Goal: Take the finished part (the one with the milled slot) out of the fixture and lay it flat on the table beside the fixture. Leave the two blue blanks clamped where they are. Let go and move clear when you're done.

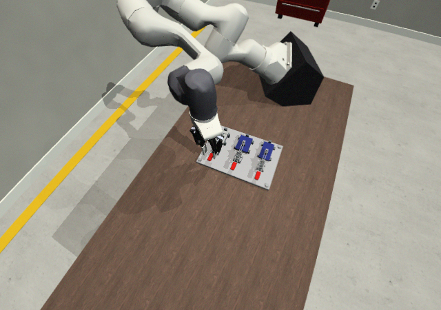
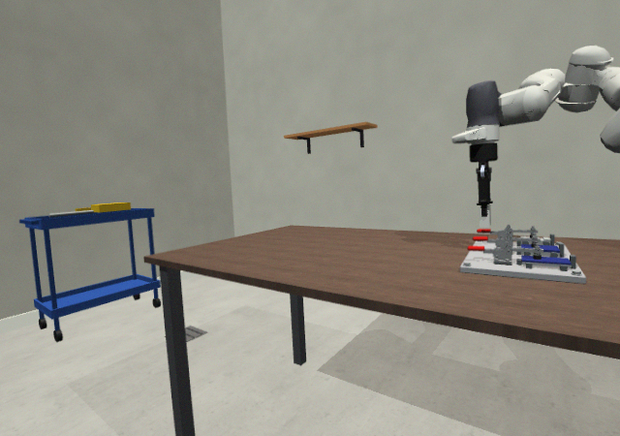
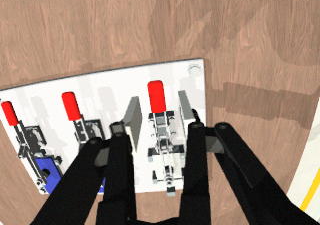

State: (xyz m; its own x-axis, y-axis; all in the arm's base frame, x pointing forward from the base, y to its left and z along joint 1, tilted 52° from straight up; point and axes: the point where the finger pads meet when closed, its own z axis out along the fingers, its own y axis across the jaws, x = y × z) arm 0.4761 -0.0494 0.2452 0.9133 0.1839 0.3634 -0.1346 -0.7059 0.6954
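The fixture plate (image 1: pixel 220 164) (image 2: pixel 520 273) (image 3: pixel 42 97) carries three clamps in a row. The pale finished part (image 3: pixel 158 163) lies in the end station under its clamp arm; its slot cannot be made out. That station's red handle (image 1: pixel 210 157) (image 2: pixel 483 230) (image 3: pixel 156 96) points out over the plate. My gripper (image 1: pixel 209 150) (image 2: pixel 484 219) (image 3: pixel 159 104) is partly open and empty, pointing down, its fingertips on either side of this handle and just above it. The middle blue blank (image 1: pixel 248 146) and the outer blue blank (image 1: pixel 270 151) (image 3: pixel 50 165) sit under their clamps.
The middle red handle (image 1: pixel 233 165) (image 3: pixel 70 106) and outer red handle (image 1: pixel 257 175) (image 3: pixel 9 113) stand beside the gripper's station. The brown table (image 1: pixel 199 228) (image 2: pixel 350 256) surrounds the plate. The robot's black base (image 1: pixel 295 86) stands at the table's far end.
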